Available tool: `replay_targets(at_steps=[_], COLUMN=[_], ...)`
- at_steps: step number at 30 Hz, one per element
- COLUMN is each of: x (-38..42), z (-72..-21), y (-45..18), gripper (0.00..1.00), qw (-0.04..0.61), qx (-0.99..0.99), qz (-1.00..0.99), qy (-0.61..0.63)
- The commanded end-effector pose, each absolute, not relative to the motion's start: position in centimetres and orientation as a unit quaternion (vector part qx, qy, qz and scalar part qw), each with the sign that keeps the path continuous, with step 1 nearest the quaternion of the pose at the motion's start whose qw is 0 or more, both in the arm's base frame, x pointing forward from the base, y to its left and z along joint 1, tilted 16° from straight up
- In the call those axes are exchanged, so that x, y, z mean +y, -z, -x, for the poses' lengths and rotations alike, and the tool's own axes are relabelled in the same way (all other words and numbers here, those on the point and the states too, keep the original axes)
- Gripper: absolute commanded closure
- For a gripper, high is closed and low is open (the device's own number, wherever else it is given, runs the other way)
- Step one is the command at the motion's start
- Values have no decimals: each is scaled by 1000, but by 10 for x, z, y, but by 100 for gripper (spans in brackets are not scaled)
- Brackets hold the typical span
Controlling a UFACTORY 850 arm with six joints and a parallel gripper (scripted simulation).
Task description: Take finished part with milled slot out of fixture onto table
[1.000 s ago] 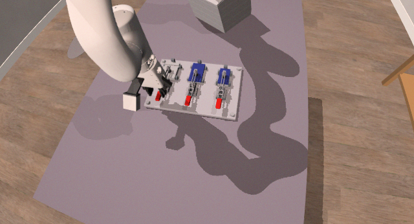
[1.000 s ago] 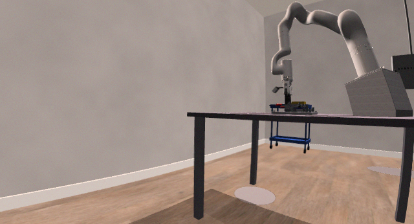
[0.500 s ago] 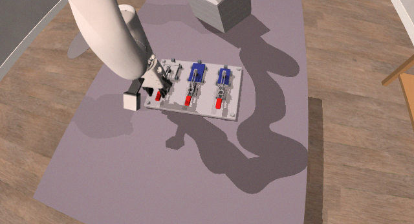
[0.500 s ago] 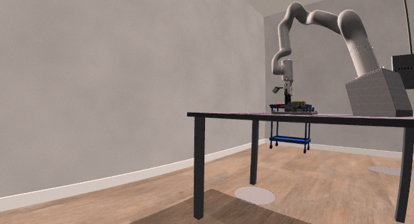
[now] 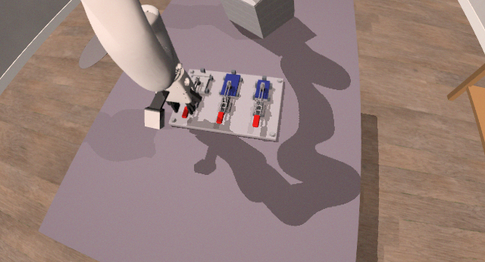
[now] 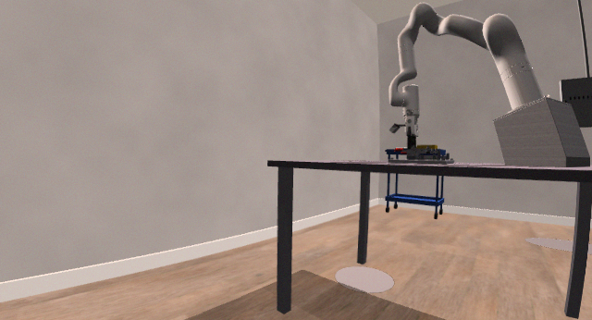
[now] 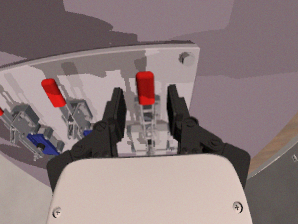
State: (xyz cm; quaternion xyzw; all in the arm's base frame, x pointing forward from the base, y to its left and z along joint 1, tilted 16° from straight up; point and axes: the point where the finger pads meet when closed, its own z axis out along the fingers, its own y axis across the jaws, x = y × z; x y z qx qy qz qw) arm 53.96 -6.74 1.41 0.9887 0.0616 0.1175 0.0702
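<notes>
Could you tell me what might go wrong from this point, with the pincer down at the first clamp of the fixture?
1. The half-open, empty pincer straddles the red-handled clamp over the finished part; pushing the handle off-centre could leave that clamp locked.
2. The nearest blue blank and its clamp handle sit close by on the fixture plate; a sideways swing might knock that clamp loose.

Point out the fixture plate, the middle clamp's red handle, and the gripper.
fixture plate (image 5: 278, 103), top view, bare right edge of the plate.
middle clamp's red handle (image 5: 219, 117), top view, middle of the red grip.
gripper (image 7: 147, 113), wrist view, midway between the fingertips, which straddle the end clamp.
</notes>
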Motion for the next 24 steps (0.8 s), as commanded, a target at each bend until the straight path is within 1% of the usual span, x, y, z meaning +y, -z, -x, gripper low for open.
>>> replay_targets(at_steps=[1,24], x=[-67,-68], z=[-540,-541], y=[-15,-11], gripper=[53,53], qw=[70,70], qx=[62,62], qz=[-989,-989], qy=[-119,-119])
